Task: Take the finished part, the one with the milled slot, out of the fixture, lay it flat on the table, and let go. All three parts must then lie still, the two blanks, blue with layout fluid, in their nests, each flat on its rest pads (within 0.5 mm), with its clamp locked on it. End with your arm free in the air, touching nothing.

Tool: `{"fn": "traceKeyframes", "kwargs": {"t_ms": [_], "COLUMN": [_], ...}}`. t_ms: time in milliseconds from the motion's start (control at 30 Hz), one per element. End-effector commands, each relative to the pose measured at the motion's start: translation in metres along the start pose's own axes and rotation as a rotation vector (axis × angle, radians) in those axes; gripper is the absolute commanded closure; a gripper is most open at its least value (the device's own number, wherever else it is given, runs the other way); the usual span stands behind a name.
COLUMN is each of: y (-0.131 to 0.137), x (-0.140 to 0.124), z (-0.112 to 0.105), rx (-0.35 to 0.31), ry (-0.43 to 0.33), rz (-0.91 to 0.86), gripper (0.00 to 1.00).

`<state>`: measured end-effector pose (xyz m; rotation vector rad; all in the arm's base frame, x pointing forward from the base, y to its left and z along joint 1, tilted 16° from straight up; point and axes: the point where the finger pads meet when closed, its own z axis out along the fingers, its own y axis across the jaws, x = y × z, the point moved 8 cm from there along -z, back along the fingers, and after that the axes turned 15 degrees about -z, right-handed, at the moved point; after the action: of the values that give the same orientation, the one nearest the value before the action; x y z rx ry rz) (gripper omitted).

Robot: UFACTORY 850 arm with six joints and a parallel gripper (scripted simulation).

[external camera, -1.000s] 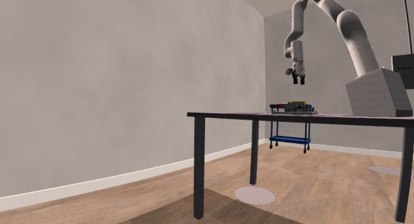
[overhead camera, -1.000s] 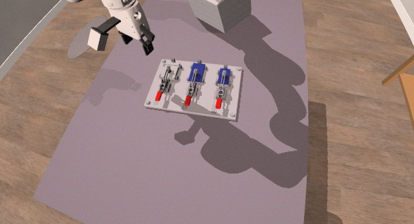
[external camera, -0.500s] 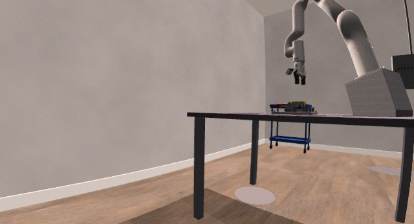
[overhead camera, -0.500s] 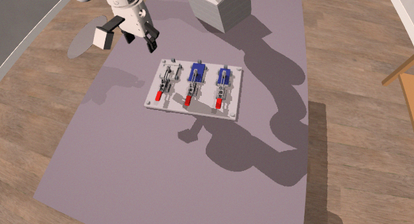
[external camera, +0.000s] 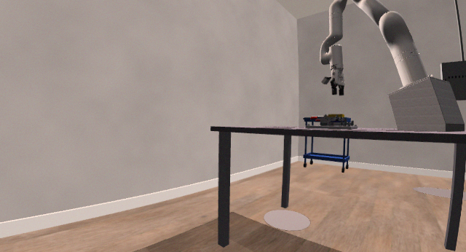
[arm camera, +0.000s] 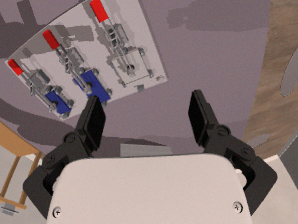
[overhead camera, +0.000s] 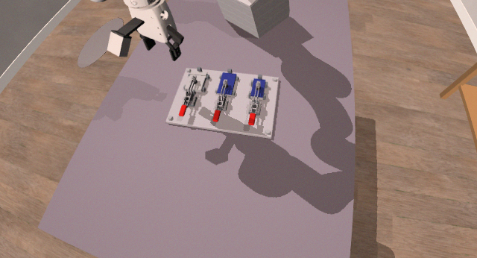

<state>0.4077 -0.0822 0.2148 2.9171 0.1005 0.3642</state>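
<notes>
One arm: the white six-joint arm reaches out from its grey block pedestal and bends down, wrist pointing at the table.
Pincer: the black two-finger gripper hangs high above the table with its jaws spread wide, grasping nothing.
Finished part: the pale grey slotted part sits in the leftmost nest of the light grey fixture plate in the top view, under a red-handled toggle clamp, below the gripper and off to one side.
Blanks: two blue blanks lie in the other nests, clamps over them.
Surface: a mauve table top on dark legs.
Room: wood floor, grey walls, a blue cart behind.
</notes>
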Motion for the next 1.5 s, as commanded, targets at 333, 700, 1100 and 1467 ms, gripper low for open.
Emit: {"fn": "traceKeyframes", "kwargs": {"t_ms": [333,700,1100,1467], "y": [-0.006,-0.006,-0.006,-0.014], "x": [-0.01,-0.01,-0.01,-0.025], "z": [0.001,0.001,0.001,0.003], "rx": [0.009,0.009,0.009,0.027], "ry": [0.005,0.005,0.005,0.007], "rz": [-0.07,-0.07,-0.07,-0.162], "gripper": [0.0,0.0,0.0,0.0]}}
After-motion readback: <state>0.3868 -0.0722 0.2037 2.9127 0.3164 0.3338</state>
